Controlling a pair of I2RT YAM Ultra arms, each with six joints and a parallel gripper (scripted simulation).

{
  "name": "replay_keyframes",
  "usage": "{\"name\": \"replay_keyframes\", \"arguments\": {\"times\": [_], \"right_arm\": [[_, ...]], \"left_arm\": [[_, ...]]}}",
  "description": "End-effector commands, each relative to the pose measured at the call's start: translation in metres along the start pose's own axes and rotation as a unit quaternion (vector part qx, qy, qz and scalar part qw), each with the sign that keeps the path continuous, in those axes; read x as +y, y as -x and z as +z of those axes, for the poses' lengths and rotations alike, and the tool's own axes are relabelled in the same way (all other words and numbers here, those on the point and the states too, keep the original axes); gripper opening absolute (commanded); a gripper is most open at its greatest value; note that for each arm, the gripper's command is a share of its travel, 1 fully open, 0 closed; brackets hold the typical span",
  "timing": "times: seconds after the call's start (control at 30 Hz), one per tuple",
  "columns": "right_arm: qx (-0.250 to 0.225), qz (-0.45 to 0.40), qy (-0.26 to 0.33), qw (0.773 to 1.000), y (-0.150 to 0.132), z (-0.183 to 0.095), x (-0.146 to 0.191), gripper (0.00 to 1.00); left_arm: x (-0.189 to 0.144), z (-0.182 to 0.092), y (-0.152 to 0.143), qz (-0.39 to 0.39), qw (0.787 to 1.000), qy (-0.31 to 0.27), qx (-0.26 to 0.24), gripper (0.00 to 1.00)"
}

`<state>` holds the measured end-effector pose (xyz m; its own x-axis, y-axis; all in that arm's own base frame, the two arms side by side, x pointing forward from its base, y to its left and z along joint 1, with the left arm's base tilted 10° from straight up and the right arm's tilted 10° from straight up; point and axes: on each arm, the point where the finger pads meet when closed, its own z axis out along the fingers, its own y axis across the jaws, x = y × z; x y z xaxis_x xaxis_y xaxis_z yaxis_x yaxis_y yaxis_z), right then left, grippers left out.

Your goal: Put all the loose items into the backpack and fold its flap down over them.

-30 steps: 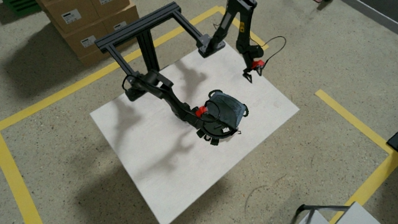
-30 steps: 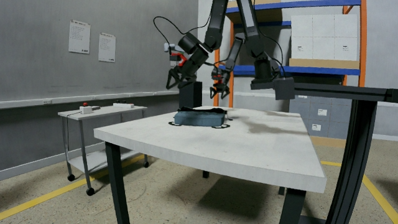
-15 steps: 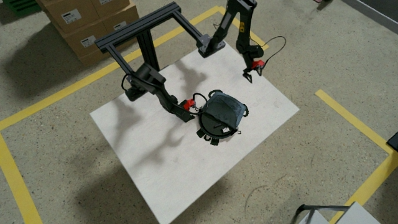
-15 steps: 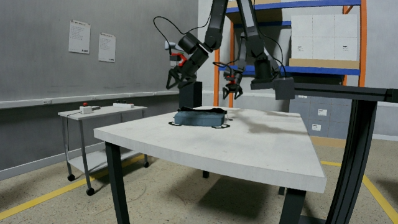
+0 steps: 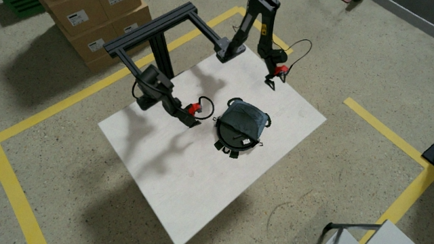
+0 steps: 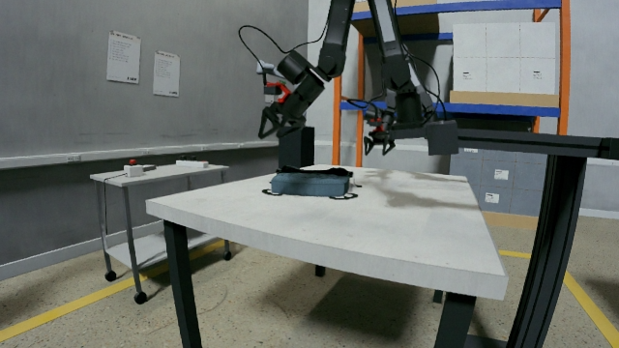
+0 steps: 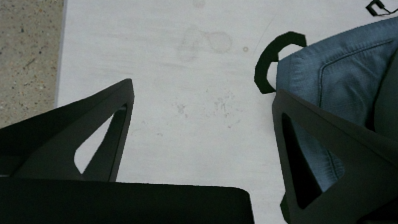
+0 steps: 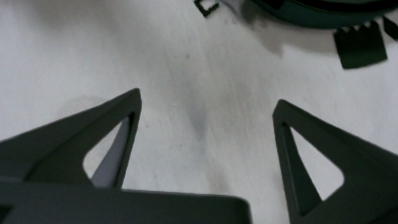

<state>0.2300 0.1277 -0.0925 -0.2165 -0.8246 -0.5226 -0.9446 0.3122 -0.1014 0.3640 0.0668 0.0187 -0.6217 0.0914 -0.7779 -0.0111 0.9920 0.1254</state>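
I have the blue-grey fabric backpack (image 5: 252,116) (image 6: 309,185) (image 7: 305,70) (image 8: 320,19) lying on the pale table (image 5: 190,200) (image 6: 309,227) (image 7: 205,140) (image 8: 220,150), right of centre in the top view and near the middle of the exterior one. Its soft dark blue-grey flap (image 5: 239,118) covers the upper part of the opening; the flap's edge slants across the middle, apart from the rim (image 5: 235,149) at the lower side. In the uncovered part I can see a slim dark bar (image 5: 238,137) and, to its lower right, a small block with a white label (image 5: 246,141). I can't tell what lies beneath the flap.

Outward from there, my right gripper (image 5: 196,125) (image 6: 376,153) (image 8: 208,101) is left of the backpack in the top view, above the table. Its jaws stand wide open with nothing between them, and its own camera gets just the backpack's edge and a dark strap (image 8: 361,46) at upper right.

My left gripper (image 5: 279,85) (image 6: 272,135) (image 7: 205,92) is at upper right in the top view, over the table's edge area, also wide open and holding nothing. From its wrist, the backpack fills the right side, with a dark loop (image 7: 263,65) sticking out from the corner.

Cardboard boxes (image 5: 115,37) stand at upper left of the top view, on the floor.
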Motion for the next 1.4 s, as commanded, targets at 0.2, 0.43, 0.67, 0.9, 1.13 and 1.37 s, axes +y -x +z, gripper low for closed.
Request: {"name": "replay_keyframes", "arguments": {"times": [0.2, 0.43, 0.67, 0.9, 1.13, 1.37], "right_arm": [[-0.039, 0.125, -0.145, 0.981, -0.013, -0.049, -0.065, 0.9], [-0.048, 0.199, -0.208, 0.957, -0.027, -0.073, -0.095, 0.9], [-0.072, 0.288, -0.307, 0.904, -0.038, -0.115, -0.154, 0.9], [-0.074, 0.375, -0.365, 0.849, -0.059, -0.138, -0.185, 0.9], [-0.07, 0.438, -0.401, 0.801, -0.077, -0.155, -0.208, 0.9], [-0.078, 0.431, -0.406, 0.802, -0.072, -0.16, -0.212, 0.9]], "left_arm": [[0.0, 0.0, 0.005, 0.002, 1.0, 0.0, -0.007, 0.9], [0.0, 0.0, 0.005, 0.002, 1.0, 0.0, -0.007, 0.9], [0.0, 0.0, 0.005, 0.002, 1.0, 0.0, -0.007, 0.9], [0.0, 0.0, 0.005, 0.002, 1.0, 0.0, -0.007, 0.9], [0.0, 0.0, 0.005, 0.002, 1.0, 0.0, -0.007, 0.9], [-0.019, -0.006, -0.008, -0.026, 0.999, -0.025, 0.011, 0.0]]}}
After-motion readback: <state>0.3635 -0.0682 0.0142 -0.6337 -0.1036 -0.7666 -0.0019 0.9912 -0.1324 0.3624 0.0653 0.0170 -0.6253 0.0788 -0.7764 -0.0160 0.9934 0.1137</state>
